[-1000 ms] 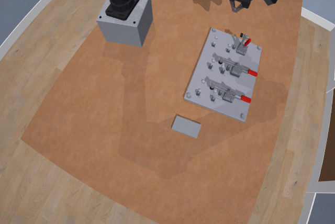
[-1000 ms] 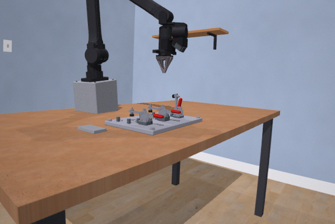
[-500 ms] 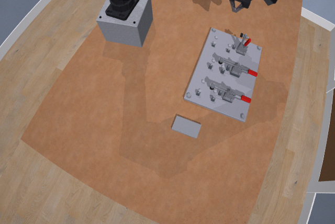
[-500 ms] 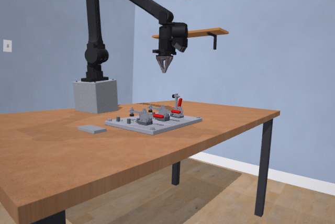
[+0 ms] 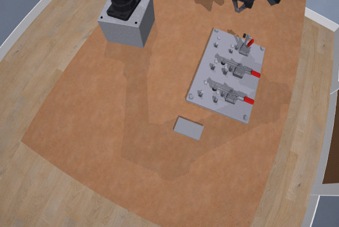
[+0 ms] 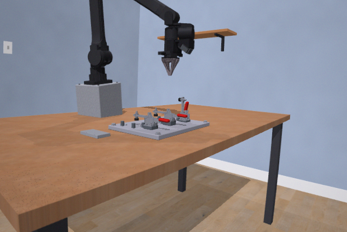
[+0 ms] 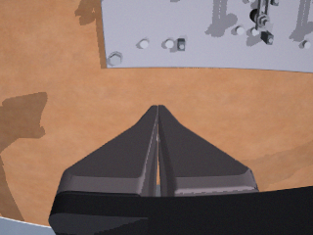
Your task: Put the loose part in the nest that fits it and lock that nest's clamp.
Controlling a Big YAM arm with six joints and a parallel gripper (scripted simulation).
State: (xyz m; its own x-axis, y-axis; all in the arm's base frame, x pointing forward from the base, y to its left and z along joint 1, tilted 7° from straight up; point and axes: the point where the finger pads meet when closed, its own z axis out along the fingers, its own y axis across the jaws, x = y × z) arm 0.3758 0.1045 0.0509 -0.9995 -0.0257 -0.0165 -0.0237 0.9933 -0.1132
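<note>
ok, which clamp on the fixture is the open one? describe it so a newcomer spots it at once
Find the grey fixture plate on the brown table, with three red-handled clamps in a row. The open one is at the end nearest the arm's pedestal, farthest from the loose grey part. Its red handle stands up and its bar is raised, while the other two lie flat.

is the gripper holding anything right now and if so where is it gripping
Nothing. The black gripper is shut on itself, high above the table; the flat grey rectangular part lies on the table.

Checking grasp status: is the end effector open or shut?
Shut, empty: black end effector fingertips meet; flat grey rectangular part lies on the table.
</note>
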